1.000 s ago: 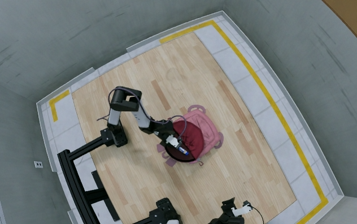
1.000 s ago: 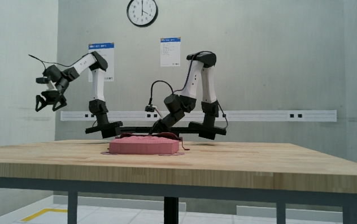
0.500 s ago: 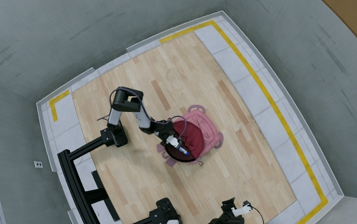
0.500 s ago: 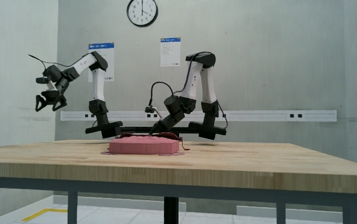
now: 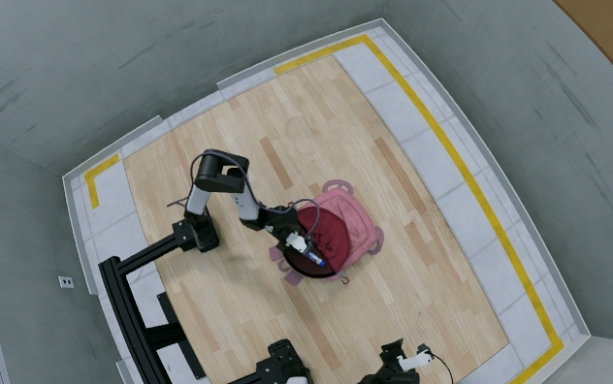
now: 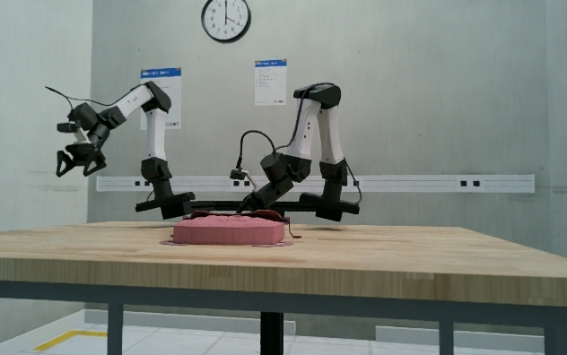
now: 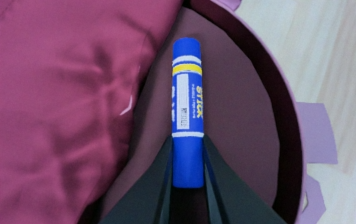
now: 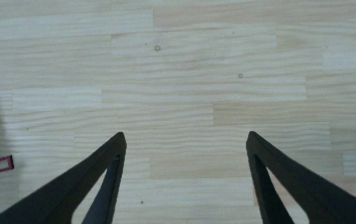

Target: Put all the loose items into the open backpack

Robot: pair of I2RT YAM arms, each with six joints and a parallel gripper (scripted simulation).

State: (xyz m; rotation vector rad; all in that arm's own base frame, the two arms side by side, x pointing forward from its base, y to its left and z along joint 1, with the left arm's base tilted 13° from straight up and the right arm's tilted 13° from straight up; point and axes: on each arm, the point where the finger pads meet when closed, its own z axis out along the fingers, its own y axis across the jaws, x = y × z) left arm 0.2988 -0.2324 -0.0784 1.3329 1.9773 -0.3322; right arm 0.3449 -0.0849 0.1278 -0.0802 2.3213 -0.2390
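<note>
The glue stick (image 5: 316,260) (image 7: 187,100), blue with white and yellow bands, was in the grasp of the left gripper (image 5: 308,253) (image 6: 239,211) (image 7: 187,141), whose fingers closed on one end; the other end pointed out ahead of them. It lay over the opening of the pink backpack (image 5: 364,218) (image 6: 229,233) (image 7: 240,90), above the dark lining; whether it touched the lining could not be told. The dark red flap (image 5: 330,235) (image 7: 65,100) was drawn to one side, leaving part of the opening uncovered and lying beside the glue stick. The backpack lay flat on the wooden table (image 5: 242,296) (image 6: 404,251) (image 7: 327,60) (image 8: 185,115), its straps at the left in the top view. Well apart, at the near edge of that view, the right gripper (image 5: 392,345) (image 6: 73,174) (image 8: 185,137) hung above the table, spread wide and without a load. The step in hand was judged to be placing the glue stick inside. The next move called for lowering it past the rim, freeing it clear of the flap, and withdrawing without snagging the cloth.
</note>
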